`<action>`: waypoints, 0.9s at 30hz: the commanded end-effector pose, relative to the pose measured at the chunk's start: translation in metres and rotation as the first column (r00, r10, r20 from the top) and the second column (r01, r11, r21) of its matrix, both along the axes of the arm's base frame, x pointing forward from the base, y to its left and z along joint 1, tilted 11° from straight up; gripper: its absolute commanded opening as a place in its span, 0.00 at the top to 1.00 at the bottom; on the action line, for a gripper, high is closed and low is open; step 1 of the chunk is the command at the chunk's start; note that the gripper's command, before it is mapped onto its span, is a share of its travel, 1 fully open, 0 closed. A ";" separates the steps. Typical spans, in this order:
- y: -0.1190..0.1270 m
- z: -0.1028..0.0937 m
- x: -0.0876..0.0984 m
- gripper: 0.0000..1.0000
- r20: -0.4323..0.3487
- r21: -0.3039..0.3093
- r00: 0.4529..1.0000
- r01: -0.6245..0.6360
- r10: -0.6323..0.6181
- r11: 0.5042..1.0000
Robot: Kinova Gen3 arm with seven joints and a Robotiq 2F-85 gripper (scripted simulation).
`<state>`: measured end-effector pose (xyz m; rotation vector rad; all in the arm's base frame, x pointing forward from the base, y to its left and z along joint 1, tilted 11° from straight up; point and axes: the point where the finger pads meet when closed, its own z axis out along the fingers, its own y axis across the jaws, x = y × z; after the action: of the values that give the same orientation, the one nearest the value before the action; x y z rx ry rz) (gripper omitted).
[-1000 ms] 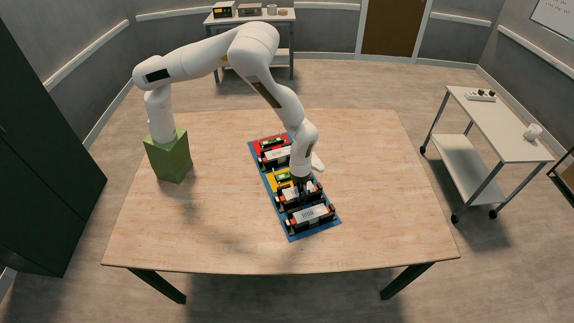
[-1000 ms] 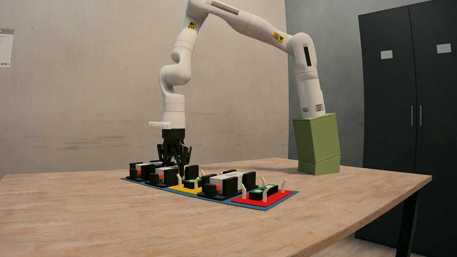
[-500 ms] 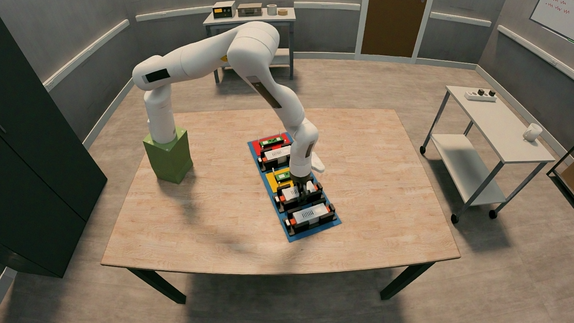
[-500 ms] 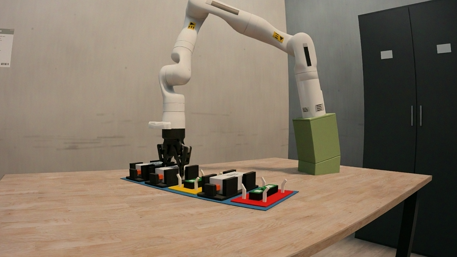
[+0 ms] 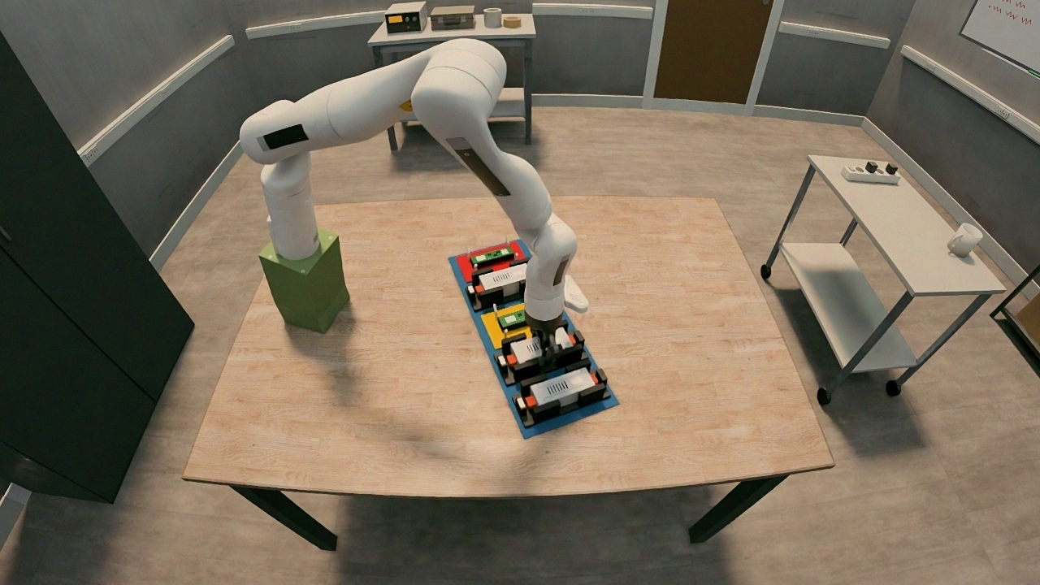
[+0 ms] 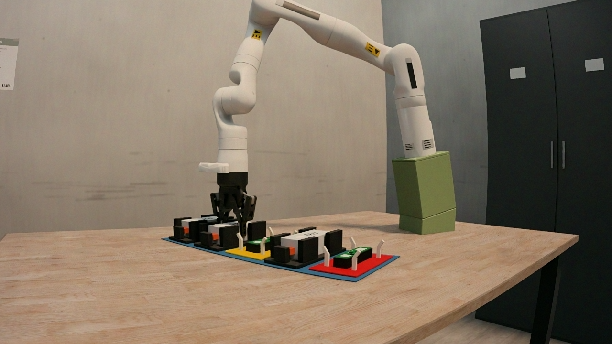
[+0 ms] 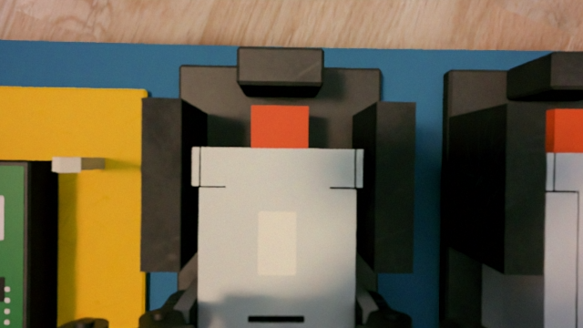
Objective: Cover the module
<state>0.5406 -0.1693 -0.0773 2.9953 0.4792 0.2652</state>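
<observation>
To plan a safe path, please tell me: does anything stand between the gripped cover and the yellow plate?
Yes. The holder's black side walls stand between the cover and the yellow plate. White posts also rise from that plate.

No words or numbers could be made out. In the exterior view, black marks were borne by yellow stickers [image 6: 372, 49] on the white arm [image 5: 465, 80] [image 6: 338, 36], and a barcode [image 6: 6, 85] was carried by the wall sheet [image 6: 7, 64]. Red scrawl [image 5: 1009, 15] was seen, unreadable, on the whiteboard [image 5: 992, 34].
</observation>
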 end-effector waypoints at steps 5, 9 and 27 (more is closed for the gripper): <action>0.000 0.007 -0.001 1.00 0.002 -0.001 1.000 0.000 0.000 1.000; 0.001 0.018 -0.003 1.00 0.002 -0.001 1.000 0.000 0.000 1.000; 0.003 0.051 -0.009 1.00 0.002 -0.001 1.000 0.000 0.000 1.000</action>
<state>0.5326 -0.1668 -0.0353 2.9946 0.4786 0.2654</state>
